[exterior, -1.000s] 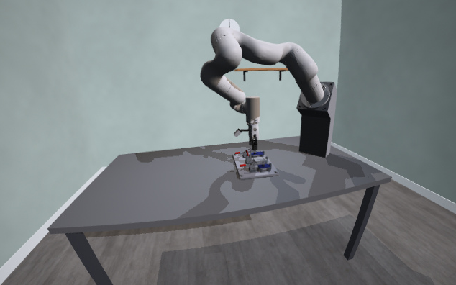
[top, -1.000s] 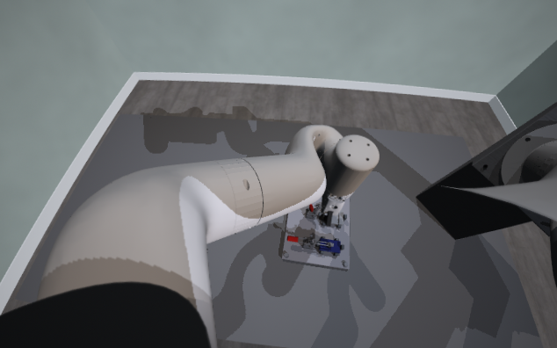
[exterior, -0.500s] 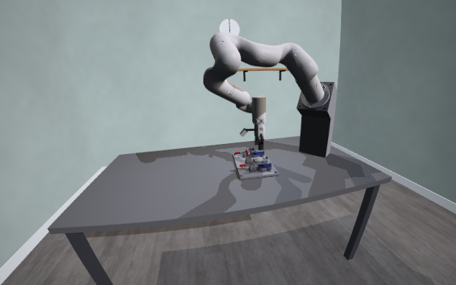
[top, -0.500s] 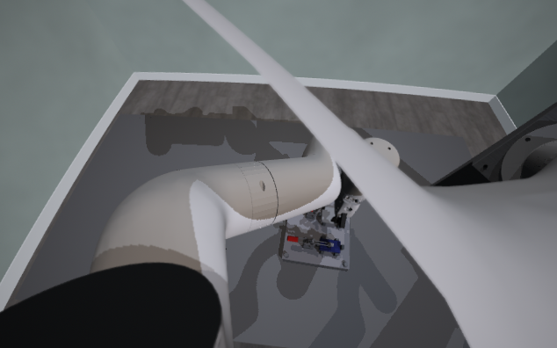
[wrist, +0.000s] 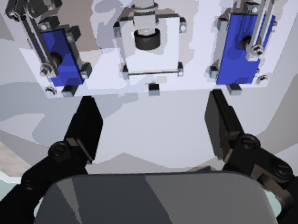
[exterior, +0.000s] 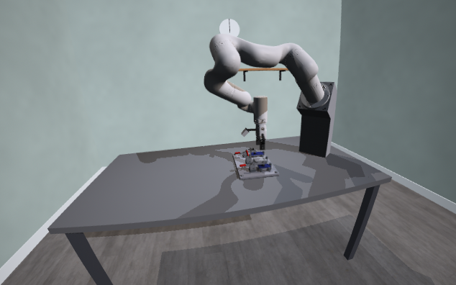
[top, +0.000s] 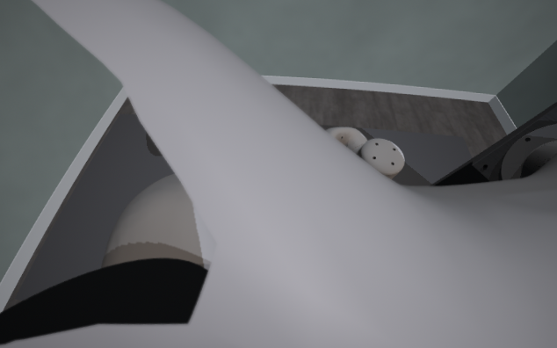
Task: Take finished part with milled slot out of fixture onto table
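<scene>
In the wrist view my gripper [wrist: 152,105] is open and empty, with its two black fingers spread over the pale fixture plate [wrist: 149,106]. A blue blank [wrist: 63,55] sits in the left nest and another blue blank [wrist: 240,46] in the right nest, each under a clamp arm. In the exterior view the gripper [exterior: 261,144] hangs straight down, close above the far end of the fixture [exterior: 256,166]. The top view is almost filled by the arm [top: 277,220], which hides the fixture.
The arm's black pedestal [exterior: 316,122] stands at the table's back right corner. A small shelf [exterior: 265,69] is on the wall behind the arm. The fixture sits right of the table's middle.
</scene>
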`<state>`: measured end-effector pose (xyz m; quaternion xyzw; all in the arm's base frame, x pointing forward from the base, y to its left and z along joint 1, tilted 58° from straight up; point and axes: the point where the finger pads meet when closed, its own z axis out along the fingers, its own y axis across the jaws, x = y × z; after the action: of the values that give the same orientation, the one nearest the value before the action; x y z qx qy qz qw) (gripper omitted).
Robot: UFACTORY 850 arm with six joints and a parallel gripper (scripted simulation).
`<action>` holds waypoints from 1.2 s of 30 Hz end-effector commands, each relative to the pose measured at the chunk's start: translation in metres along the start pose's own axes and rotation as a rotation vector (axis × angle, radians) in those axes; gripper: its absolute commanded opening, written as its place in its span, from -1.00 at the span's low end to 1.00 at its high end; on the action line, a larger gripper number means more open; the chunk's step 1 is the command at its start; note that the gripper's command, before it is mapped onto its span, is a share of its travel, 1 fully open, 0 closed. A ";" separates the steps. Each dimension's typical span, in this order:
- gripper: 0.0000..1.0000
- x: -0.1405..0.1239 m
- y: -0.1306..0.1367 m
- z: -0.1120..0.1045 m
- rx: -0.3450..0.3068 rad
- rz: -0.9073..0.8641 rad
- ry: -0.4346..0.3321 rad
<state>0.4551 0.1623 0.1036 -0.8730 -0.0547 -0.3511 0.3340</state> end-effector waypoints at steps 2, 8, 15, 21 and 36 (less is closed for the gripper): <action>1.00 0.000 0.000 0.002 0.000 0.000 0.000; 1.00 0.000 0.000 0.009 0.000 0.000 0.000; 1.00 0.000 0.000 0.027 0.000 0.000 0.000; 1.00 0.000 0.000 0.041 0.000 0.000 0.000; 1.00 0.000 0.000 0.054 0.000 0.000 0.000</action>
<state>0.4863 0.1961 0.0747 -0.8730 -0.0548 -0.3510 0.3340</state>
